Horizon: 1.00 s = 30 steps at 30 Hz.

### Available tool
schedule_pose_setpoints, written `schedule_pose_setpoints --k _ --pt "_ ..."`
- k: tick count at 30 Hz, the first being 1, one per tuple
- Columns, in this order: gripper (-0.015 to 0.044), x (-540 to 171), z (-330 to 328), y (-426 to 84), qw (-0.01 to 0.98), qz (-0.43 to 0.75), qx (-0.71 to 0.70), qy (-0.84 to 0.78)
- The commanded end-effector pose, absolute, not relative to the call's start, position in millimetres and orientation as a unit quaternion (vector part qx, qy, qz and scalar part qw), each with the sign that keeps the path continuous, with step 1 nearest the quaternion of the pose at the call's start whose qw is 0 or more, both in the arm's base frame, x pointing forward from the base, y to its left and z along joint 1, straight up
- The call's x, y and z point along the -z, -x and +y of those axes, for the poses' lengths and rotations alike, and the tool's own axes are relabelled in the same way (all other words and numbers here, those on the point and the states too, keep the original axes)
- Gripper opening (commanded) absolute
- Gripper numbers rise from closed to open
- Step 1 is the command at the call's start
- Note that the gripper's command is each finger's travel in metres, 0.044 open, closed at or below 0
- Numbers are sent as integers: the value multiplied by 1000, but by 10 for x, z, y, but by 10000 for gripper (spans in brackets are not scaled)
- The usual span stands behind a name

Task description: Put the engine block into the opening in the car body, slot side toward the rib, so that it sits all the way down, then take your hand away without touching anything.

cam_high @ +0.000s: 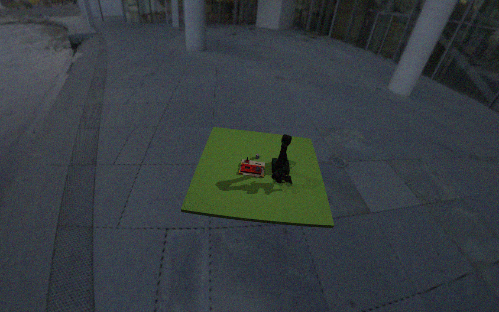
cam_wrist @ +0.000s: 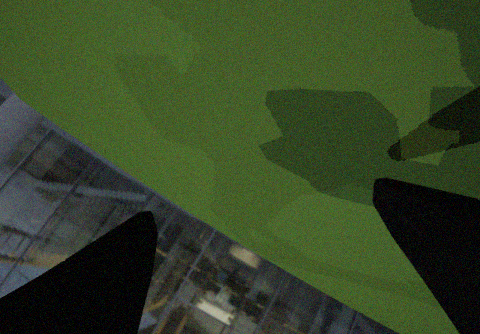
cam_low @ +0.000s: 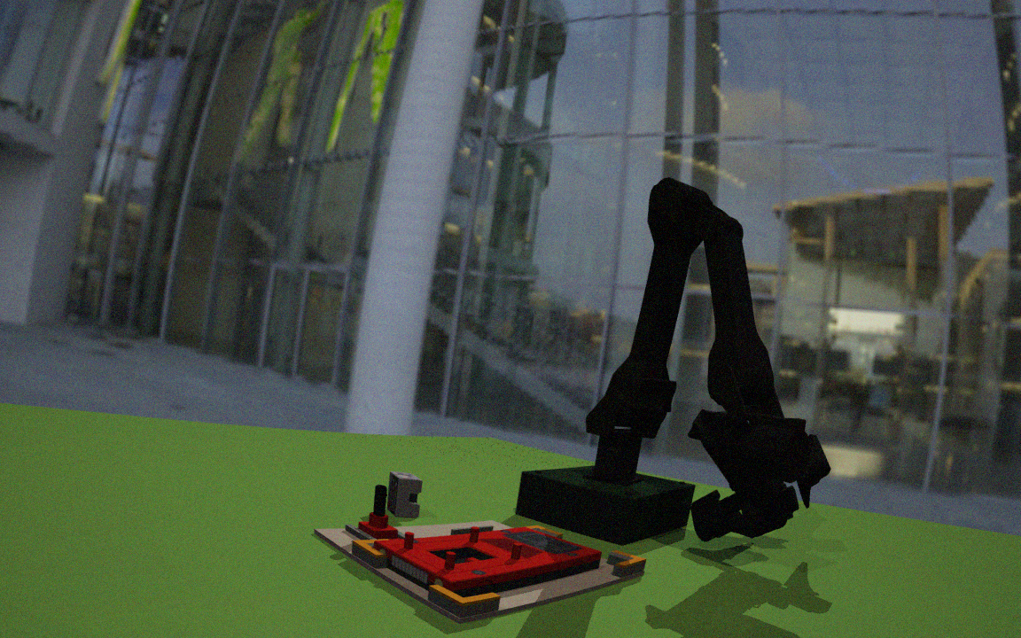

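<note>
The engine block (cam_high: 257,156) (cam_low: 404,494) is a small light grey block standing upright on the green surface behind the board, its dark slot facing right in the exterior view. The red car body (cam_high: 248,170) (cam_low: 554,563) lies flat on the board, with short red posts around its dark square opening. The rib cannot be made out. My gripper (cam_low: 753,517) (cam_wrist: 266,207) is open and empty, low over the green surface on the far side of the arm base from the car body. Neither block nor car body shows in the wrist view.
The pale board (cam_low: 333,537) carries orange and grey corner brackets around the car body. A black peg (cam_low: 379,501) on a red foot stands at its back left corner, close to the engine block. The dark arm base (cam_low: 605,508) stands between the board and my gripper.
</note>
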<state>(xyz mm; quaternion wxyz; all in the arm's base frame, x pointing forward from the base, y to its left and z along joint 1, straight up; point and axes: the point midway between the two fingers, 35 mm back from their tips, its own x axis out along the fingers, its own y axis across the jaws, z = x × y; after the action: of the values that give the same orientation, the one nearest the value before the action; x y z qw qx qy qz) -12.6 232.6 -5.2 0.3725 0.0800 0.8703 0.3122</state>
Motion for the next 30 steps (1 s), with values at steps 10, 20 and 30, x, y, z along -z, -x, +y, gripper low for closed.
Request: schedule_pose_setpoints --k 10,20,30 --pt "440 57 2367 193 422 887 -184 -50" --pt "440 -29 2408 286 501 863 -56 -34" --pt "440 -198 2433 336 587 803 70 -70"
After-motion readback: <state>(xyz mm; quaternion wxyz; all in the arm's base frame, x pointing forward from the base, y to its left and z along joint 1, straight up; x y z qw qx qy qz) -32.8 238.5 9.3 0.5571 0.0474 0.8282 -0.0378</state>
